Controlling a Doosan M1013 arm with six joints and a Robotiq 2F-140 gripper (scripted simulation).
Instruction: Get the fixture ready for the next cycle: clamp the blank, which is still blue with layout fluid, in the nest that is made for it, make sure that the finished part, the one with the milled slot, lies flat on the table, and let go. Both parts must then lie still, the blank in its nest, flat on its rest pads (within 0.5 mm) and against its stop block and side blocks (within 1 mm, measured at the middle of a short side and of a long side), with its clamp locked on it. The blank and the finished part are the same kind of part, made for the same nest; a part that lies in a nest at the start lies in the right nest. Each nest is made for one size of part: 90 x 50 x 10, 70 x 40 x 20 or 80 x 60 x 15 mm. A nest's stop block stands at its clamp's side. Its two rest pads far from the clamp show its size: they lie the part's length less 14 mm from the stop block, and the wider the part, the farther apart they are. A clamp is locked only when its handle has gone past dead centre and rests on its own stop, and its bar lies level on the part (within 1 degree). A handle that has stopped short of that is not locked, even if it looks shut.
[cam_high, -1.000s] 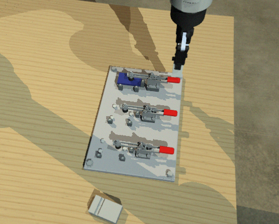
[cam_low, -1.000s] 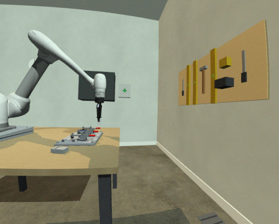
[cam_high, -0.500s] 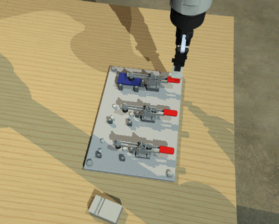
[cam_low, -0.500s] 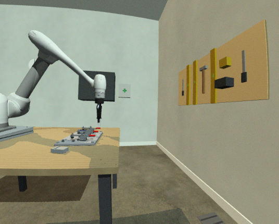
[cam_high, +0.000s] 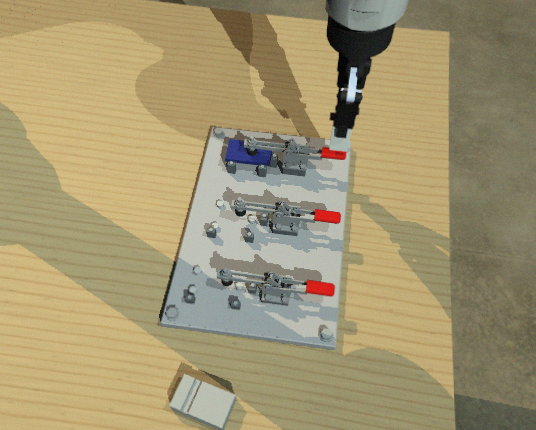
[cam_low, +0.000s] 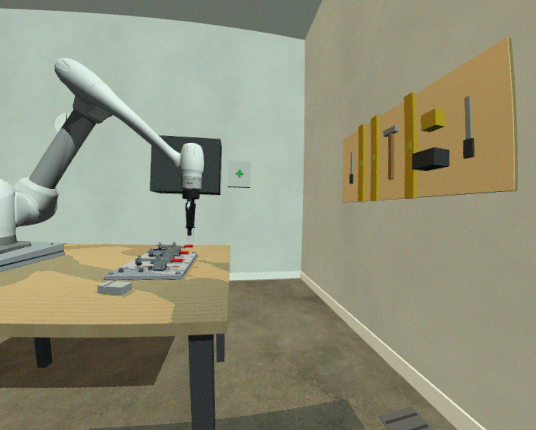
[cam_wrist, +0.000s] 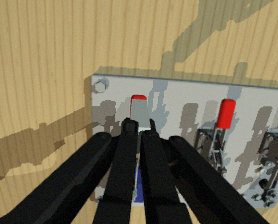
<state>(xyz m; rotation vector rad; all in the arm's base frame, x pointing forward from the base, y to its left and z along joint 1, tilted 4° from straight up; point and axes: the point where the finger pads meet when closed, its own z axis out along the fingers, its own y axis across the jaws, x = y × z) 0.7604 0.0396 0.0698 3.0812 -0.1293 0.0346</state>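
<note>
On the wooden surface (cam_high: 90, 125) lies a grey fixture plate (cam_high: 200, 295) carrying three toggle clamps in a row. In the top view, the slotted finished part (cam_high: 202, 401) lies flat on the surface below the plate's lower left corner, apart from it. The blue blank (cam_high: 245, 151) sits in the uppermost nest, under the bar of its clamp (cam_high: 292, 155), whose red handle (cam_high: 333, 153) points right. The two other clamps, with red handles (cam_high: 327, 216) and (cam_high: 320, 288), stand over nests with no part. At the right, the gripper (cam_high: 341, 134) hangs just above the uppermost handle's tip, its fingers pressed together, pinching nothing.
</note>
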